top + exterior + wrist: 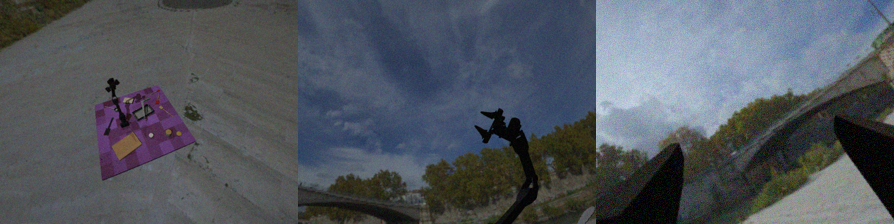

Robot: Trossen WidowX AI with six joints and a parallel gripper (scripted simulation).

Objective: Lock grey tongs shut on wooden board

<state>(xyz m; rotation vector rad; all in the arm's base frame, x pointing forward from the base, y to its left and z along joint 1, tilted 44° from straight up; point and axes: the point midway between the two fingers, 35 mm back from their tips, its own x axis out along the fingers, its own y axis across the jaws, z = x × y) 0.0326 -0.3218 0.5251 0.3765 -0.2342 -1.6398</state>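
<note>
The grey tongs point(143, 107) lie open across the roasting tin point(150, 114), a dark-walled tray behind and to the right of the arm's base in the top view; which end is the hinge is too small to tell. The wooden board point(125, 147) lies flat near the front left of the mat, with nothing visible resting on it. My gripper point(112, 86) point(478, 119) point(759, 136) is open and empty, raised high above the mat, well away from the tongs. The wrist view shows only its two dark fingers against sky, trees and a bridge.
On the purple checkered mat point(162, 146) are a black spatula point(107, 130) left of the arm and a white round piece point(151, 135), a wooden-topped jar point(168, 132) and a yellow disc point(179, 133) at front right. A cream block point(127, 100) and several thin utensils lie farther back.
</note>
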